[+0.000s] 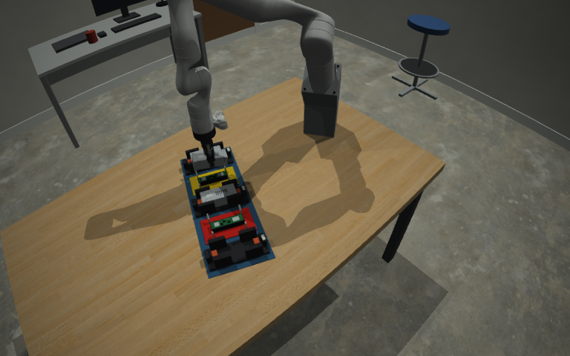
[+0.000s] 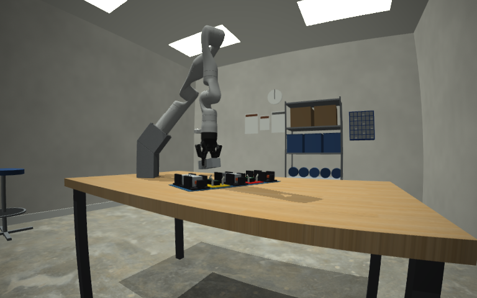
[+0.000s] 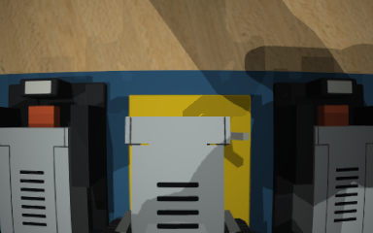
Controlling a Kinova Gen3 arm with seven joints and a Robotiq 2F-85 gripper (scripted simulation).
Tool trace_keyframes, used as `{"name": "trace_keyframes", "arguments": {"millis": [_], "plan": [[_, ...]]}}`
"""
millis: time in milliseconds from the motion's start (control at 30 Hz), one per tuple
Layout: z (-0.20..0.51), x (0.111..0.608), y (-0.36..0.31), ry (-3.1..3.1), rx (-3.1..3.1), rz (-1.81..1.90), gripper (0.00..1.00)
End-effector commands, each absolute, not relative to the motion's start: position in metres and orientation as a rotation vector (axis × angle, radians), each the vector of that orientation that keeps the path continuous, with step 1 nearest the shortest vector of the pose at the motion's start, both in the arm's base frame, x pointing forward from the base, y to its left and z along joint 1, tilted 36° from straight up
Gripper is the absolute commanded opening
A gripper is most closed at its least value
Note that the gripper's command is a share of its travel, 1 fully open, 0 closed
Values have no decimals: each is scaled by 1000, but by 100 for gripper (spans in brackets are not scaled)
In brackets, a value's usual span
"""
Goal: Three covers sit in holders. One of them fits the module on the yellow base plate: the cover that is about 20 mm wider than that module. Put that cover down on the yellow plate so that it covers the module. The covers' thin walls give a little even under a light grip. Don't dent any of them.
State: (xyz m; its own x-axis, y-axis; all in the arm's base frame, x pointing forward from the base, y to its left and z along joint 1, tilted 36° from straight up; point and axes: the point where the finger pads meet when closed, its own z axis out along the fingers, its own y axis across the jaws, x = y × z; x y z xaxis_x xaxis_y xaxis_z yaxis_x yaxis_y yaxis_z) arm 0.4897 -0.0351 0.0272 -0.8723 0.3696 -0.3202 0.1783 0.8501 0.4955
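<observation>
Hovering above the far end of the blue tray point(image 1: 265, 247), the arm carries a grey cover point(image 1: 200, 158) in the top view; below and just in front lies the yellow plate point(image 1: 194, 182) with its green module point(image 1: 212, 176) still bare, one more cover point(image 1: 217, 194) rests in the middle holder, and the nearest holder point(image 1: 235, 251) beside the red plate point(image 1: 248, 218) looks vacant. From the exterior view the gripper point(image 2: 208, 158) hangs well above the worktop point(image 2: 316, 207), its jaws clenched on the cover, which is clear of every holder. Through the wrist view the held cover hides most of the yellow plate, whose edges frame it on both sides, with a seated cover point(image 3: 29, 180) left and another point(image 3: 347, 180) right. Picking appears done; lowering, seating over the module and letting go gently remain.
</observation>
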Motion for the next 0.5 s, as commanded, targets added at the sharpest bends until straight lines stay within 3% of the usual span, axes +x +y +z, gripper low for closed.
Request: {"name": "trace_keyframes", "arguments": {"millis": [0,467], "plan": [[30,491,-33,2615,404,642,0],[31,492,-32,2614,395,642,0]]}}
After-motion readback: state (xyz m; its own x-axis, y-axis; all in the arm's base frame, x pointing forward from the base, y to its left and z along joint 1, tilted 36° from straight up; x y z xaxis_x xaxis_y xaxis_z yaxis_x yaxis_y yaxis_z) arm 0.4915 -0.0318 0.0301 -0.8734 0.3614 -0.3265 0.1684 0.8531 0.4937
